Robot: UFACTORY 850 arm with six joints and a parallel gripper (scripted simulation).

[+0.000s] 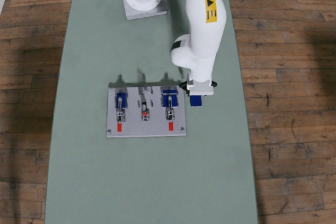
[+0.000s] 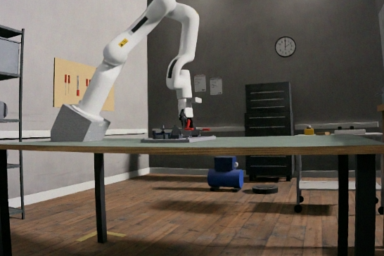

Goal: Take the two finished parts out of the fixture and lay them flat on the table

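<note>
A grey fixture plate (image 1: 135, 130) (image 2: 197, 139) lies on the green table and carries three toggle clamps. The left station holds a blue part (image 1: 122, 98) under its clamp, whose red handle (image 1: 119, 127) lies flat. The right station holds a wider blue part (image 1: 170, 98), and its red handle (image 1: 171, 126) also lies flat. The middle station (image 1: 144, 107) is empty and its handle stands up. A third blue part (image 1: 196, 101) lies on the table just right of the plate. My gripper (image 1: 199, 92) (image 2: 183, 119) is open and hangs right above this part, clear of it. I cannot make out any slots.
The robot base (image 1: 144, 0) (image 2: 79, 124) stands at the far end of the table (image 1: 154, 181). The arm's forearm (image 1: 206, 27) reaches over the table's right side. The table edges run close to the right of the loose part.
</note>
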